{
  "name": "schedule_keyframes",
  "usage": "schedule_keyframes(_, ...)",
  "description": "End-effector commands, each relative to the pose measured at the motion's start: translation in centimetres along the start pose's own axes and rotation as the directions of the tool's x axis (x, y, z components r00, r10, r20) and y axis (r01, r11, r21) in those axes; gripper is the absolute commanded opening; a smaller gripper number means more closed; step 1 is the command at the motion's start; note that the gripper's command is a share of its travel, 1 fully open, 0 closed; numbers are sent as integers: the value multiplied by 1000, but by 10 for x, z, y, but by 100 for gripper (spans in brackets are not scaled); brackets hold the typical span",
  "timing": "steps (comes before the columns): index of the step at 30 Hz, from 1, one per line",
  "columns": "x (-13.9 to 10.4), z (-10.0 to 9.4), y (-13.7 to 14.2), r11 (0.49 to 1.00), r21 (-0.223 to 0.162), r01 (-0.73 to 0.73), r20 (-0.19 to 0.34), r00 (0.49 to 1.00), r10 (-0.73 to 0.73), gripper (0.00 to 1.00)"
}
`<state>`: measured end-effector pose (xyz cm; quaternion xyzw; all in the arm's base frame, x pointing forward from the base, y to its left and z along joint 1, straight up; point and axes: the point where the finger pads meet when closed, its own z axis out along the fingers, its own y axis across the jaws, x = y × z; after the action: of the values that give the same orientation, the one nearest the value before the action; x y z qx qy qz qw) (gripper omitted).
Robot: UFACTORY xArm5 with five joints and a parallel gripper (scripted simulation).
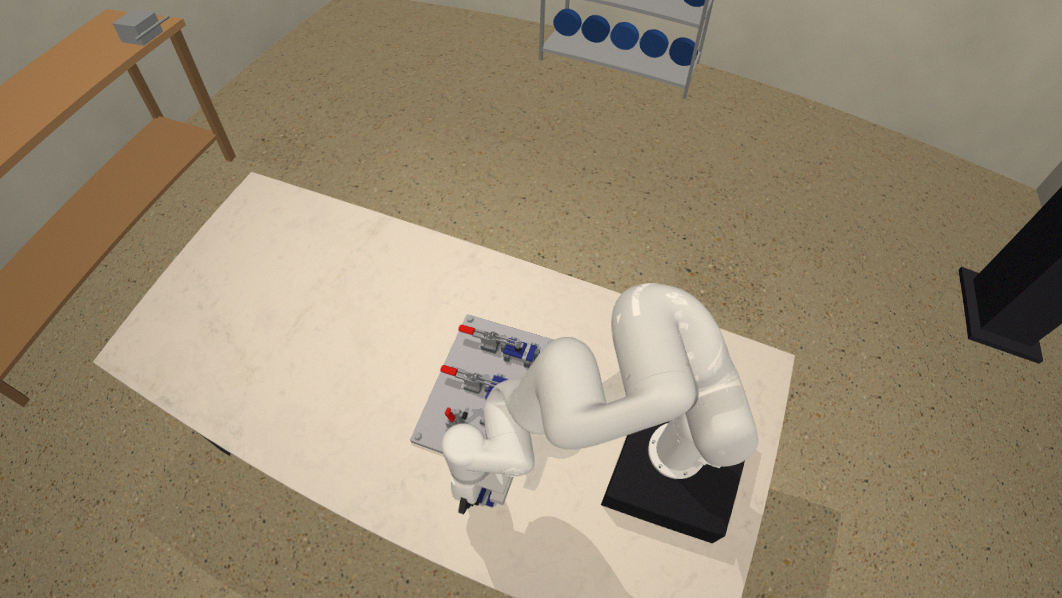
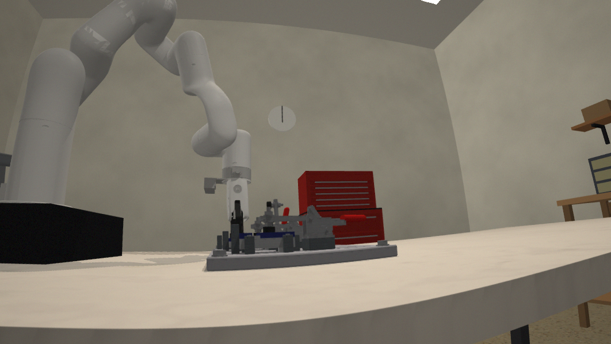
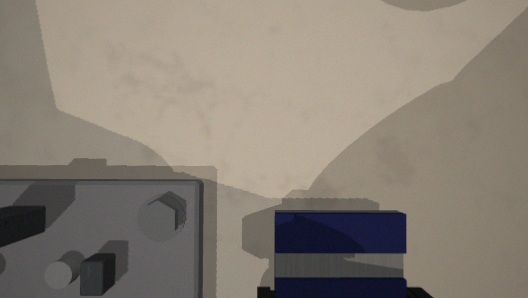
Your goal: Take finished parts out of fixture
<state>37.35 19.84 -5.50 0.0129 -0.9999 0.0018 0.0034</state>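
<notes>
The gripper [image 1: 474, 503] [image 2: 237, 230] grips one blue slotted part [image 1: 485, 496] [image 3: 340, 233] beside the fixture plate [image 1: 438, 424] [image 2: 299, 259] [image 3: 165, 260], near the worktop's [image 1: 312, 297] [image 2: 299, 294] [image 3: 240, 90] long edge away from the shelving; laying it flat remains.

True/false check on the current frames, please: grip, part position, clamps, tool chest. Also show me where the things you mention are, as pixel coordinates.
1. The gripper [image 1: 463, 506] [image 2: 236, 222] is shut on a slotted blue part [image 1: 485, 496] [image 3: 340, 233]. True.
2. That part is directly above the fixture plate [image 1: 438, 404] [image 2: 303, 259] [image 3: 165, 265]. False: the wrist view shows it beyond the plate's edge.
3. Three red clamp handles are visible from the top. True.
4. The tool chest [image 2: 338, 190] is blue. False: it is red.
</notes>
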Motion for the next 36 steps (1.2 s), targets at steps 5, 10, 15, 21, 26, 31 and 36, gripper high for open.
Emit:
schedule_keyframes(5,-1,-1,1,1000,-1,0,3,1000,0,0)
schedule_keyframes(10,-1,0,1,1000,-1,0,3,1000,0,0)
schedule_keyframes(15,-1,2,1,1000,-1,0,3,1000,0,0)
schedule_keyframes(21,-1,3,1,1000,-1,0,3,1000,0,0)
schedule_keyframes(26,-1,5,1,1000,-1,0,3,1000,0,0)
schedule_keyframes(31,-1,6,1,1000,-1,0,3,1000,0,0)
schedule_keyframes(36,-1,6,1,1000,-1,0,3,1000,0,0)
